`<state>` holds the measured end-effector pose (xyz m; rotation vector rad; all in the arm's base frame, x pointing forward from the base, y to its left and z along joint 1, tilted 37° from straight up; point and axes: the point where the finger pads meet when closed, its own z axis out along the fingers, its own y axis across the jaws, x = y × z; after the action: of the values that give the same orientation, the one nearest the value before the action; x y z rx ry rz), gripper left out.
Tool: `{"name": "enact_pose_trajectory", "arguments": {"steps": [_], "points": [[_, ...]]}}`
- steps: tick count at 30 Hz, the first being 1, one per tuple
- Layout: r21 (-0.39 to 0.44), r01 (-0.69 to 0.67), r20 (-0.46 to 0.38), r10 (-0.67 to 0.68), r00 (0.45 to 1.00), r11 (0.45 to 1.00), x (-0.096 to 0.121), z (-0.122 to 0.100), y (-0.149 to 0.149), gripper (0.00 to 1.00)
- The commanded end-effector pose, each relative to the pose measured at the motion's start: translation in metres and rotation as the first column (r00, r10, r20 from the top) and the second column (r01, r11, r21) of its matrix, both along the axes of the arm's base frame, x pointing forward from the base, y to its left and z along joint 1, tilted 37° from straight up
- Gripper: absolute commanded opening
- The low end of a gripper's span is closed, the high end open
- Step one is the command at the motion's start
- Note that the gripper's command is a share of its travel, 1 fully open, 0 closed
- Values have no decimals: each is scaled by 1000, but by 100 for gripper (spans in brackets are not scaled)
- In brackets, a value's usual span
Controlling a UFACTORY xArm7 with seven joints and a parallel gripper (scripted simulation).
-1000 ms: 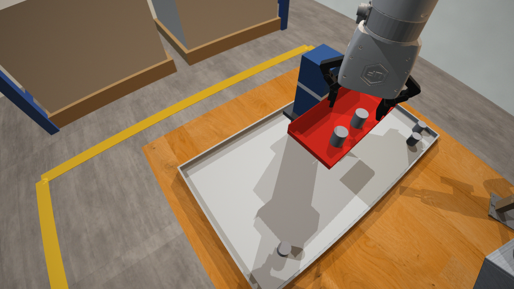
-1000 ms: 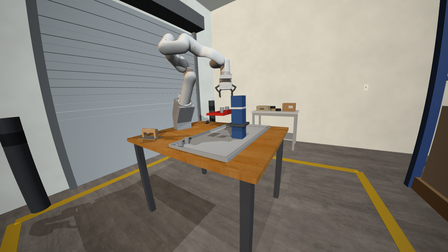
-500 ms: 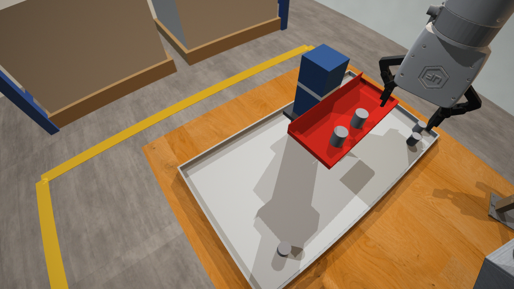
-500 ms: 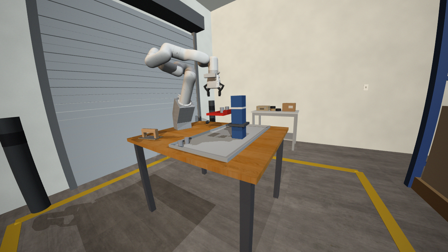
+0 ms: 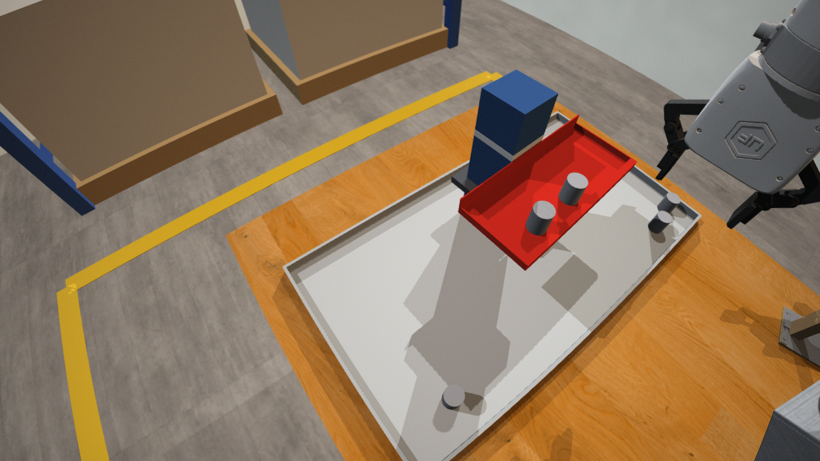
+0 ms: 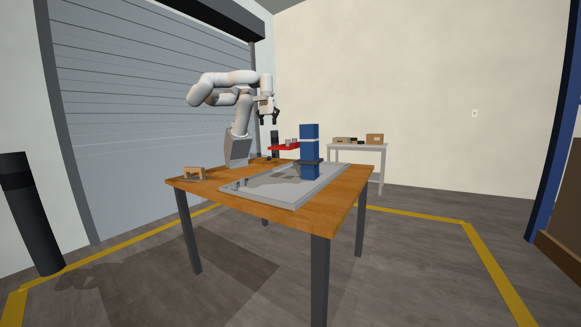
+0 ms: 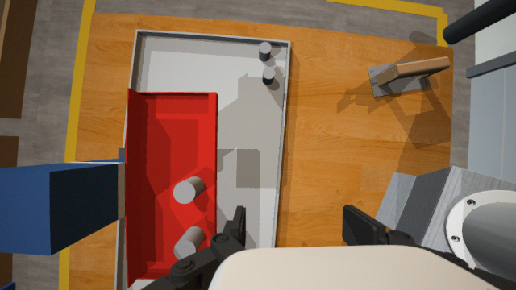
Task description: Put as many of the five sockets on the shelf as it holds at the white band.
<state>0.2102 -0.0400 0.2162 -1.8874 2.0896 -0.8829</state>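
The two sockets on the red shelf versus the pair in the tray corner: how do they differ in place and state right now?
The two sockets on the shelf stand raised above the tray, inside the red shelf rim; the corner pair stand low on the tray floor. The shelf sockets have a clear gap between them; the corner pair stand close together by the tray wall. All four are grey upright cylinders, and the open end effector holds none.

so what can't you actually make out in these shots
- Lone socket at the tray's near end: missing from the wrist view, cut off by the frame edge.
- White band against the shelf: in the exterior view, too small to judge exact alignment.
- Gripper: top view's right edge crops its body.
- Shelf-to-post joint: the shelf's back wall hides it from above.
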Motion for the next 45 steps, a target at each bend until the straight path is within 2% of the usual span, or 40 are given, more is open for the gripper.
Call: {"name": "enact_pose_trajectory", "arguments": {"steps": [1, 4, 7, 9, 10, 12, 15, 17, 18, 19, 20, 21, 22, 23, 24, 25, 26, 27, 28, 29, 32, 34, 35, 36, 37, 38, 39, 40, 41, 43, 44, 45], "points": [[-31, 0, -11, -1, 1000, 1000, -4, 5, -4, 100], [-99, 1, -51, -6, 999, 995, -9, 13, -12, 100], [-206, -9, -110, -14, 994, 978, -15, 28, -20, 100], [-297, -29, -156, -19, 988, 954, -19, 42, -22, 100], [-297, -29, -156, -19, 988, 954, -19, 42, -22, 100], [-398, -64, -207, -22, 978, 915, -22, 60, -19, 100], [-398, -64, -207, -22, 978, 915, -22, 60, -19, 100], [-501, -115, -261, -23, 965, 858, -23, 79, -10, 100], [-501, -115, -261, -23, 965, 858, -23, 79, -10, 100], [-551, -148, -289, -22, 957, 821, -23, 89, -2, 100], [-551, -148, -289, -22, 957, 821, -23, 89, -2, 100], [-599, -184, -318, -20, 948, 779, -22, 98, 8, 100], [-599, -184, -318, -20, 948, 779, -22, 98, 8, 100], [-643, -224, -347, -18, 938, 733, -22, 106, 20, 100], [-643, -224, -347, -18, 938, 733, -22, 106, 20, 100], [-682, -266, -377, -15, 926, 681, -21, 113, 34, 100], [-682, -266, -377, -15, 926, 681, -21, 113, 34, 100], [-715, -311, -408, -12, 913, 626, -21, 119, 49, 100], [-715, -311, -408, -12, 913, 626, -21, 119, 49, 100], [-742, -357, -439, -9, 898, 567, -22, 123, 66, 100], [-742, -357, -439, -9, 898, 567, -22, 123, 66, 100], [-776, -451, -504, -3, 864, 442, -25, 126, 102, 100], [-776, -451, -504, -3, 864, 442, -25, 126, 102, 100], [-782, -496, -536, -2, 844, 377, -27, 125, 121, 100], [-782, -496, -536, -2, 844, 377, -27, 125, 121, 100], [-781, -540, -569, -2, 822, 313, -31, 122, 139, 100], [-781, -540, -569, -2, 822, 313, -31, 122, 139, 100], [-775, -581, -601, -3, 799, 250, -36, 119, 157, 100], [-775, -581, -601, -3, 799, 250, -36, 119, 157, 100], [-745, -654, -661, -11, 750, 131, -47, 108, 189, 100], [-745, -654, -661, -11, 750, 131, -47, 108, 189, 100], [-724, -686, -689, -17, 725, 76, -53, 102, 203, 100]]}}
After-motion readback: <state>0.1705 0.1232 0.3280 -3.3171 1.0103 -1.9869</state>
